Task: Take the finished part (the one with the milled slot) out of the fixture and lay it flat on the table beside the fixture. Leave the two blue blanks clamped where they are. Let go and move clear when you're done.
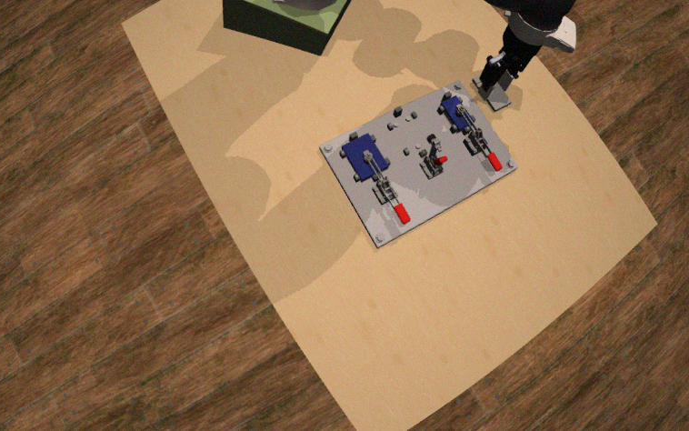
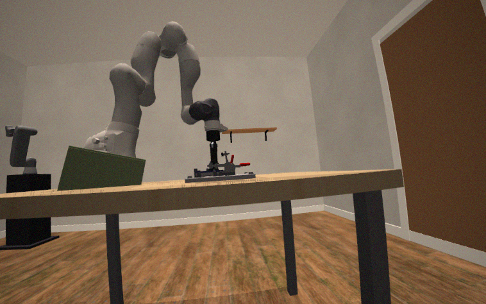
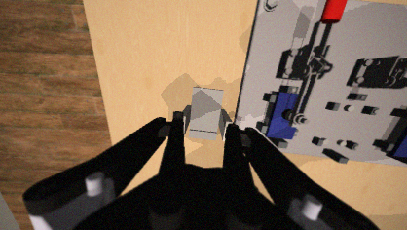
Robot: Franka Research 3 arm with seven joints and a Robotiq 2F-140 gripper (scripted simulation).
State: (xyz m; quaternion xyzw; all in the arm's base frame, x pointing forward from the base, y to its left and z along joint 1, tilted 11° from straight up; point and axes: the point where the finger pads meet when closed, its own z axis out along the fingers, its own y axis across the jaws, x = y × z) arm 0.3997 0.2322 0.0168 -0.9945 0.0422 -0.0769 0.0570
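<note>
Fixture plate (image 1: 433,192) (image 2: 220,179) (image 3: 341,54) lies on the table (image 1: 497,278) (image 2: 237,190) (image 3: 146,39), its middle station without a workpiece, the clamp (image 1: 432,160) there swung up off the locating pins; that would let a part lift out freely. The two blue blanks, one large (image 1: 359,155) and one small (image 1: 453,113) (image 3: 281,117), sit among their stops, each under its own toggle clamp arm, red handles laid over, presumably to stay fixed as asked. Finished part (image 1: 497,100) (image 3: 206,109), a grey block, is beside the plate's short edge, near the smaller blank and apart from the plate. Jaws (image 1: 493,88) (image 2: 213,166) closed on it, one each side across its narrower width, a grip that leaves its broad face upward. It looks level and low; whether it touches the table, cannot tell. Slot not clearly made out. Judgement: placing stage, nearly done. Next, settle it if needed, open gently, rise straight. Opening wide could knock the plate's edge on the near side; releasing early could drop the part or tilt it.
</note>
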